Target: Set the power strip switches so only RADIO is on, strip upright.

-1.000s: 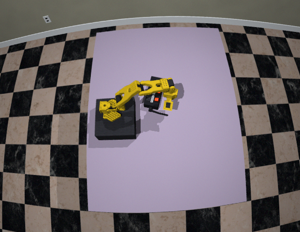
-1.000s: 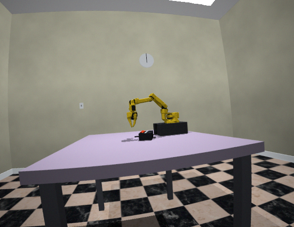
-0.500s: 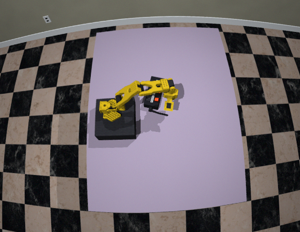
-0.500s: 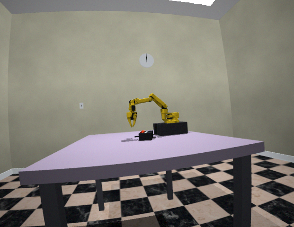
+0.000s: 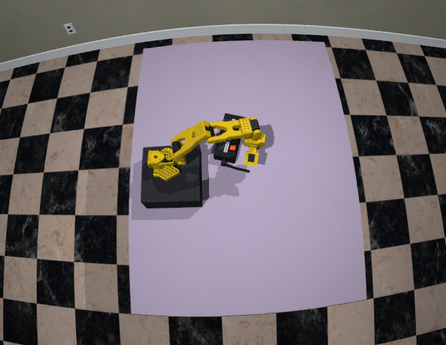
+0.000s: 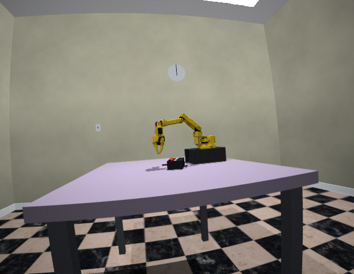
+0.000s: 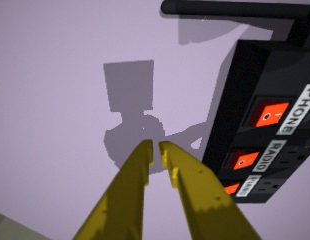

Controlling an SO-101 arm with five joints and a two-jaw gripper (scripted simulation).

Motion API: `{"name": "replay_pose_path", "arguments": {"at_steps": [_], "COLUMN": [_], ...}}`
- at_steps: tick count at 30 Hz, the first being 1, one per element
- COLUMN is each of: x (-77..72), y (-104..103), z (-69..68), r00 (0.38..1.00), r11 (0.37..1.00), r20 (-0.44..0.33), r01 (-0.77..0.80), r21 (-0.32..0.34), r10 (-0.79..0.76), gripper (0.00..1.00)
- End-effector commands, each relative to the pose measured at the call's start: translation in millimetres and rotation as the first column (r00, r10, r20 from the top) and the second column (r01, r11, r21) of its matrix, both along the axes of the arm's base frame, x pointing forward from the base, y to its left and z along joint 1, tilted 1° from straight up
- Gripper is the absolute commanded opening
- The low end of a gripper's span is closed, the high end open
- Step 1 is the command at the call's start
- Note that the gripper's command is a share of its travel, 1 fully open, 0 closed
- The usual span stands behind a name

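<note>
The black power strip [image 7: 267,122] lies face up on the purple table, switches on top. In the wrist view I see three red rocker switches: PHONE [image 7: 267,114], RADIO [image 7: 244,160] and a third one [image 7: 232,189] whose label is too small to read. All three look lit red. The strip's black cord [image 7: 235,7] runs out at its end. My yellow gripper [image 7: 157,152] is shut and empty. It hangs above the bare table beside the strip's long side, clear of it. In the overhead view the gripper [image 5: 251,157] is to the right of the strip [image 5: 227,142].
The arm's black base block [image 5: 172,180] stands left of the strip. The table edge [image 6: 171,200] is far from the strip on all sides.
</note>
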State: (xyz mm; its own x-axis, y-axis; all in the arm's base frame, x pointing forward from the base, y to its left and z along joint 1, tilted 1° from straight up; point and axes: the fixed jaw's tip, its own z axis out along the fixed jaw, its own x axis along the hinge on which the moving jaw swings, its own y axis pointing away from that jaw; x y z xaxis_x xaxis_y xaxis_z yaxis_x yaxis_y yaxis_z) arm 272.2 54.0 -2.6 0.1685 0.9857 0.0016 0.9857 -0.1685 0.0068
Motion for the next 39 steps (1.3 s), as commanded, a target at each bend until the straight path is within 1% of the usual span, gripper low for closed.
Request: {"name": "replay_pose_path", "arguments": {"at_steps": [1,7,10,14,16,22,26,29,39], "x": [1.2,-3.8,-10.8,-25.2,-25.2,-50.2,-61.0,-63.8,-64.1], "y": [-1.7,1.7,5.3,10.2,10.2,14.1,14.6,14.6,14.6], "z": [-2.0,-2.5,-3.3,-5.3,-5.3,-9.5,-11.5,-12.0,-12.1], "r00": [1.0,1.0,0.999,0.998,0.998,0.994,0.992,0.991,0.991], "r11": [1.0,1.0,0.999,0.998,0.998,0.994,0.992,0.991,0.991], "r20": [0.001,0.002,0.002,0.002,0.002,0.003,0.003,0.003,0.003], "r01": [0.001,-0.015,-0.034,-0.065,-0.065,-0.11,-0.127,-0.131,-0.131], "r21": [0.001,0.001,0.001,0.001,0.001,0.002,0.002,0.002,0.002], "r10": [-0.001,0.015,0.034,0.065,0.065,0.11,0.127,0.131,0.131], "gripper": [0.0,0.0,0.0,0.0,0.0,0.0,0.0,0.0,0.0]}}
